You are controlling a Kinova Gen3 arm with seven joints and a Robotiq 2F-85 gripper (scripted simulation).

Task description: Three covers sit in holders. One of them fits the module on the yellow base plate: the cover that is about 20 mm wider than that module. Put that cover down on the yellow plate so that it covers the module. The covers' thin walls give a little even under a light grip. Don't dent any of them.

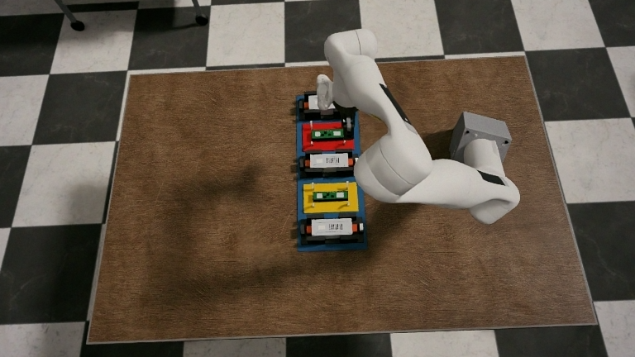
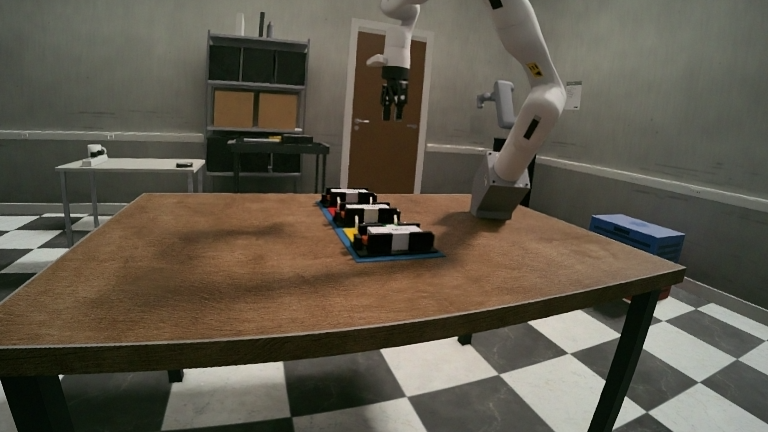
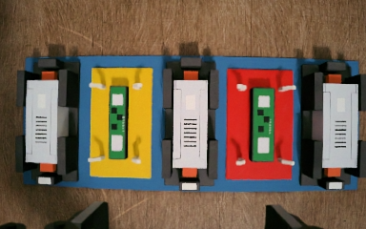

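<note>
My gripper point(image 2: 393, 116) point(image 3: 187, 217) is open and empty, high above the row, pointing down. Three white covers sit in dark holders: one at the left in the wrist view point(image 3: 42, 107) point(image 1: 320, 227), one in the middle point(image 3: 190, 107) point(image 1: 318, 160), one at the right point(image 3: 340, 107). The left one looks slightly narrower than the others; exact widths are unclear. The yellow plate point(image 3: 143, 167) point(image 1: 307, 208) lies between the left and middle covers and bears a green module point(image 3: 114, 136) point(image 1: 330, 196), uncovered, with white posts around it.
A red plate point(image 3: 233, 124) point(image 1: 306, 145) with another uncovered green module point(image 3: 260, 138) and white posts lies between the middle and right covers. All stand on a blue board point(image 3: 85, 124) on the wooden table point(image 1: 210, 240). The holders' dark walls rise beside the covers.
</note>
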